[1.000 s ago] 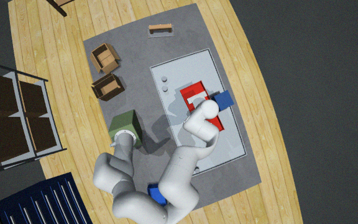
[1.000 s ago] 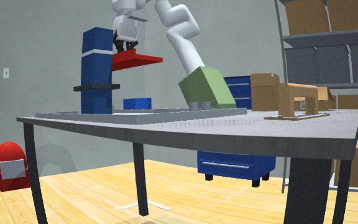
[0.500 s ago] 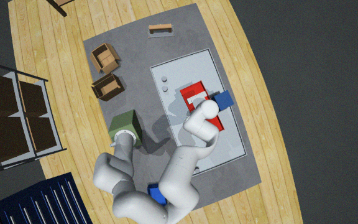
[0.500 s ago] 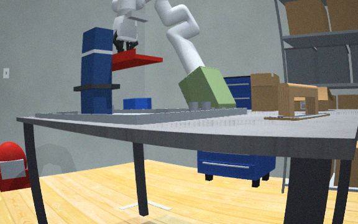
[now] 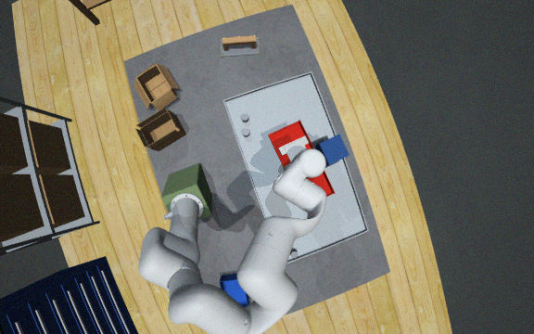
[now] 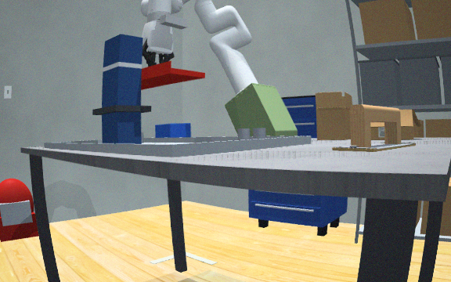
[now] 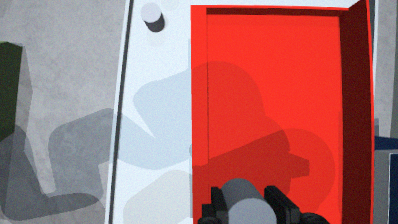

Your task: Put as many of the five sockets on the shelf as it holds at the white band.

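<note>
The red shelf (image 5: 290, 134) (image 6: 171, 74) (image 7: 280, 85) sticks out from the blue post (image 5: 333, 149) (image 6: 120, 94), its post end just under the white band (image 6: 117, 66). It looks empty in the wrist view. My gripper (image 6: 157, 59) (image 7: 242, 206) is shut on a grey socket (image 7: 244, 197) and holds it upright just above the shelf's end near the post, inside the rim line. In the top view the arm hides the gripper. Two sockets (image 5: 245, 117) (image 5: 246, 133) stand on the pale tray (image 5: 272, 99); one shows in the wrist view (image 7: 151, 13). The other sockets are not clearly seen.
A black collar (image 6: 120, 110) rings the post lower down. A blue block (image 6: 172, 130) (image 5: 231, 287) lies on the table (image 6: 288, 168). The arm's green base (image 5: 187, 186) (image 6: 261, 110), two cardboard boxes (image 5: 156, 85) (image 5: 161, 130) and a wooden stand (image 5: 239, 43) (image 6: 374, 119) stand nearby.
</note>
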Motion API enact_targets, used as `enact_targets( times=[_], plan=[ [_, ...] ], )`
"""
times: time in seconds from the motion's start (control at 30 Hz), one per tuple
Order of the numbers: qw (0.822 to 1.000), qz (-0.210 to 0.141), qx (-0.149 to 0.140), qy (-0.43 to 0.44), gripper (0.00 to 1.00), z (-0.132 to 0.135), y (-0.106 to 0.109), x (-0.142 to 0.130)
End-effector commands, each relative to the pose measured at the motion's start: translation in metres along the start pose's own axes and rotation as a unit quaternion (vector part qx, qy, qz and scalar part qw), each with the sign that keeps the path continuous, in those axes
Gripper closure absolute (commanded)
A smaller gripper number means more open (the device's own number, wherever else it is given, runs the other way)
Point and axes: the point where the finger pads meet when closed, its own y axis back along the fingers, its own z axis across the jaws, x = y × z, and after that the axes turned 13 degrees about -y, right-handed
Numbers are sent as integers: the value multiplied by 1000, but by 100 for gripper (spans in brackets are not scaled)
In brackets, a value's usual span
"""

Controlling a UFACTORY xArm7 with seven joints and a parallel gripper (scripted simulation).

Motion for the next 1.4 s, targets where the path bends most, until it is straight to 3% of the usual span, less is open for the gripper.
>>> enact_targets(
  times=[0.0,0.87,0.9,1.37],
  plan=[
    [1000,1,-2,0,100,1,1,1],
    [1000,1,-2,0,100,1,-2,1],
    [1000,1,-2,0,48,1,-2,1],
    [1000,1,-2,0,48,1,-2,1]
  ],
)
